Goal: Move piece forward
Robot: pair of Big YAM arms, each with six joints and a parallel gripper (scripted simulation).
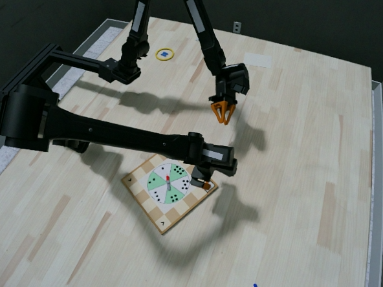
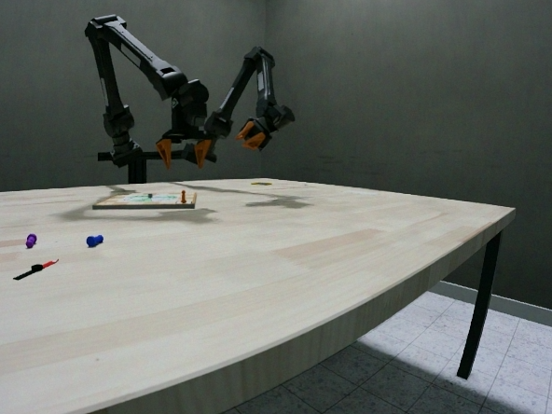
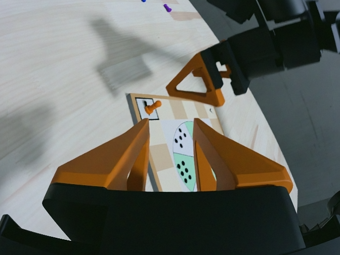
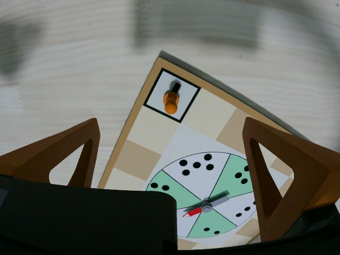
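The pawn (image 2: 183,197) (image 3: 153,107) (image 4: 171,102) stands upright in the outlined corner square of the board (image 1: 141,195) (image 2: 140,207) (image 3: 160,156) (image 4: 137,151); in the exterior view this is the right end. Treat it as light, rigid and smooth. Grip the narrow neck below the round head; a grip on the head alone may slip, and a sideways knock may topple the pawn.

The right tool (image 1: 204,185) (image 2: 184,167) (image 3: 180,81) (image 4: 171,125) is fully open above the pawn, holding nothing. The spinner (image 1: 170,183) (image 2: 150,196) (image 4: 206,203) points its red end at the one-dot sector. If that was the starting reading, the move is one square. Whether it has been made cannot be told. If not, lower the right tool squarely before closing.

The left tool (image 1: 223,123) (image 2: 241,142) (image 3: 171,126) is partly open, holding nothing, apart from the board. In the exterior view, a blue piece (image 1: 255,285) (image 2: 94,241) (image 3: 143,0) and a purple piece (image 2: 31,241) (image 3: 167,7) lie on the counter (image 1: 291,194) (image 2: 233,280) (image 3: 54,82) (image 4: 68,54), near left
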